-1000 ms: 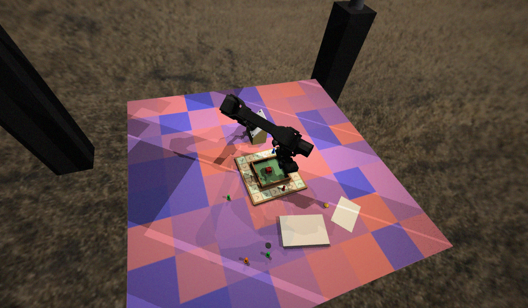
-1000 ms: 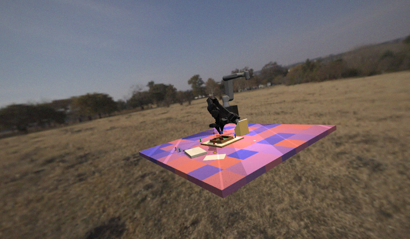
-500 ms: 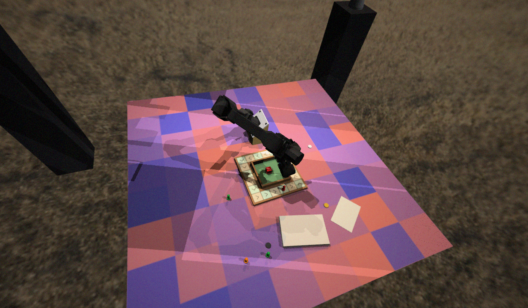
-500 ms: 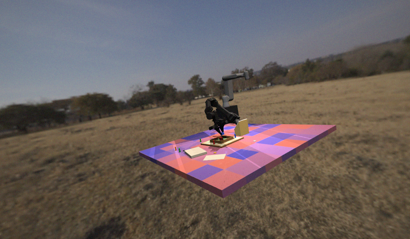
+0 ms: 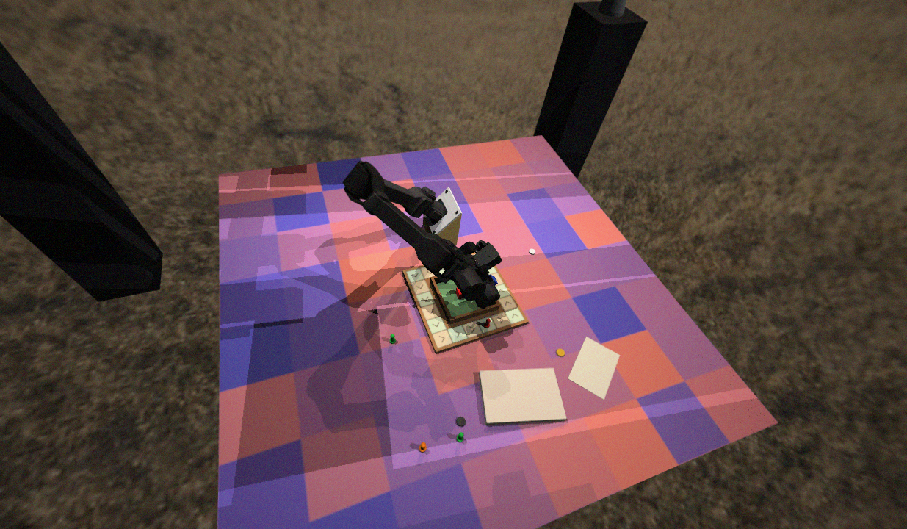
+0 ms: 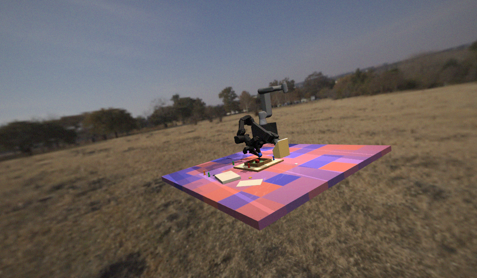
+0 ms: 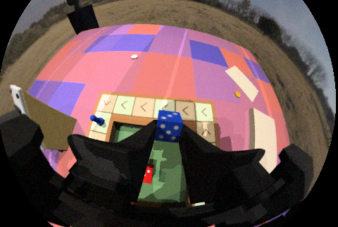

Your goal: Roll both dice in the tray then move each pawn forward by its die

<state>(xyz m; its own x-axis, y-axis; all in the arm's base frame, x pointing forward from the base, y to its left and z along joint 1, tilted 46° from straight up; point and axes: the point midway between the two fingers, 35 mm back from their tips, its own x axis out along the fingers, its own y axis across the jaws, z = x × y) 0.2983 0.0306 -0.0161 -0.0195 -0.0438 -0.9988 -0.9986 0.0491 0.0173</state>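
Note:
My gripper (image 6: 259, 154) (image 7: 167, 125) is shut on the blue die (image 6: 259, 155) (image 7: 169, 127), holding it above the tray (image 6: 263, 163) (image 7: 130, 118). The fingers are tilted. The red die (image 5: 459, 291) (image 6: 257, 161) (image 7: 148, 175) lies inside the tray on green felt; its top number is not readable. The tray sits in the middle of the arrow board (image 5: 441, 339) (image 7: 143, 107). The red pawn (image 5: 487, 322) (image 6: 248, 165) stands on the board's near side. The blue pawn (image 6: 273, 158) (image 7: 97, 120) stands near a far corner; the arm hides it in the top view.
A tan block with a white face (image 5: 448, 230) (image 7: 53, 125) stands behind the board. A cream slab (image 5: 521, 394) (image 7: 264, 139), paper sheet (image 5: 594, 366), yellow disc (image 5: 559, 353), white disc (image 5: 532, 251), dark disc (image 5: 460, 421), two green pawns (image 5: 392, 339) (image 5: 460, 436) and an orange pawn (image 5: 422, 447) lie around.

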